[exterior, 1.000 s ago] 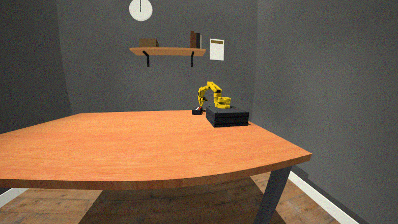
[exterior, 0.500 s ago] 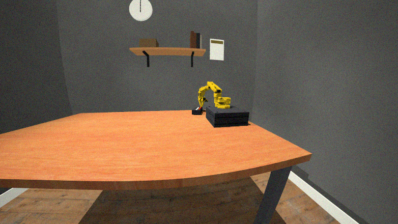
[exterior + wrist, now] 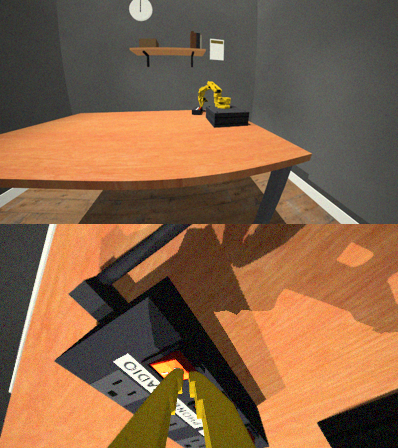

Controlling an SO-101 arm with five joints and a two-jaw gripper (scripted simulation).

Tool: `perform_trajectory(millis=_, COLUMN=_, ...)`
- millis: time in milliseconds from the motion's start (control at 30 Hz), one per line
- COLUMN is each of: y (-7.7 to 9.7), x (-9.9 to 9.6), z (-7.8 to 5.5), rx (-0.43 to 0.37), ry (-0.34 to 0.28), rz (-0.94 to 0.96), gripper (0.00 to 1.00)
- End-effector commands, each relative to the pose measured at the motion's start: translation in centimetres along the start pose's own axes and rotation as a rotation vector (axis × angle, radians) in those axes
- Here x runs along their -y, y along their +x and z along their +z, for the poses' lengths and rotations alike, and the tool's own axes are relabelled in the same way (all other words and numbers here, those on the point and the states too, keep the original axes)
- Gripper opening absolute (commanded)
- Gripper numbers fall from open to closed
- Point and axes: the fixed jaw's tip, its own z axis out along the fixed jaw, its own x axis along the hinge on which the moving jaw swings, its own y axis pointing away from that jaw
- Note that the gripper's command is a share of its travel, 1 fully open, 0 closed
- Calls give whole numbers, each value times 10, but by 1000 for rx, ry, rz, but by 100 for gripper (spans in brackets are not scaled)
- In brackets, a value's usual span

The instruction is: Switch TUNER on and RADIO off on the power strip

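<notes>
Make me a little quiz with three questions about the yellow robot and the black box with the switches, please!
1. True or false: the gripper is shut with nothing between its fingers.
2. What colour is the rocker switch just ahead of the fingertips? A) green B) glowing orange C) blue
3. Fill in: the label beside that switch ends in the letters ____.

Key
1. True: the two yellow fingers lie closed together, holding nothing.
2. B: it glows orange on the power strip.
3. ADIO; the first letter is hidden behind the fingers.
</notes>
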Motion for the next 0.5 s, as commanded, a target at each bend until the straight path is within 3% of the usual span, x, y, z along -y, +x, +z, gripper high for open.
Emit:
perform_trajectory(millis=0, y=-2, x=4, z=7, rx=-3, ry=9, rz=22, gripper=0)
perform_trajectory(millis=467, y=-2, x=6, z=11, rx=-3, ry=9, rz=23, gripper=0)
